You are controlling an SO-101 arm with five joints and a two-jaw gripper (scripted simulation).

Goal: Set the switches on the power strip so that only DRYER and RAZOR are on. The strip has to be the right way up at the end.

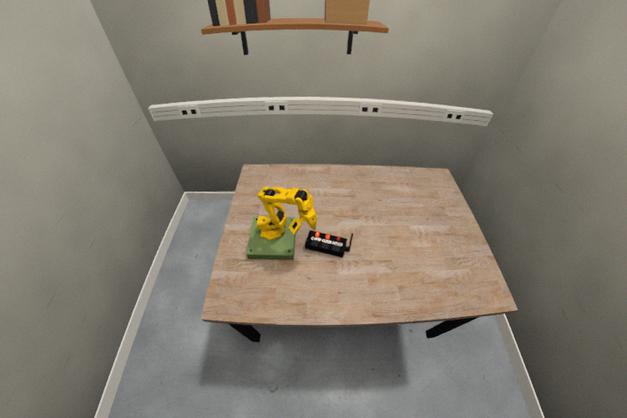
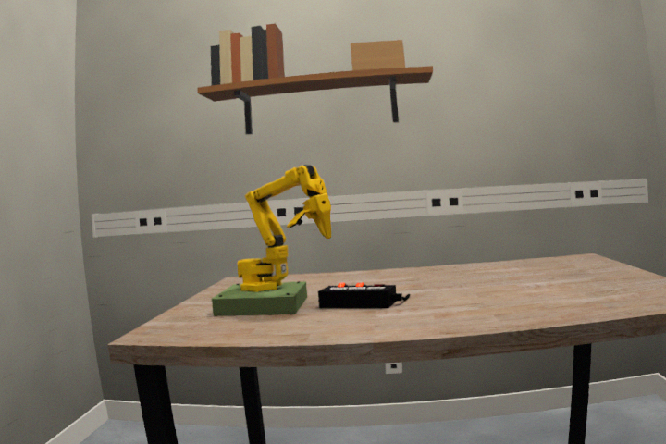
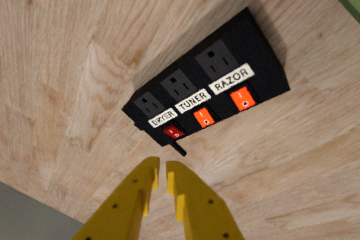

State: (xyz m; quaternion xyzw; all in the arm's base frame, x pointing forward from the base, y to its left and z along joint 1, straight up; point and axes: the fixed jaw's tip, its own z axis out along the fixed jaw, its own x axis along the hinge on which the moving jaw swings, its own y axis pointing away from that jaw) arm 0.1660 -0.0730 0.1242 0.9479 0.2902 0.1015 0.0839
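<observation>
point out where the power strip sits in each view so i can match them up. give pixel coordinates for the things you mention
Top: just below and right of the picture's middle, right of the green base block [image 1: 271,255] [image 2: 255,306].
Exterior: the power strip [image 1: 325,243] [image 2: 354,298] [image 3: 208,75] is low, slightly right of the middle.
Wrist: upper middle, running diagonally, beyond the gripper's tips.
Shared landmark: the wooden tabletop [image 1: 398,275] [image 2: 475,298] [image 3: 288,175] under the strip.

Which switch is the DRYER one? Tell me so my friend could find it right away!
On the wooden table is a black strip with three switches in a row. The DRYER switch is the end one, nearest the cord. It is dark red, while the other two glow bright orange.
</observation>
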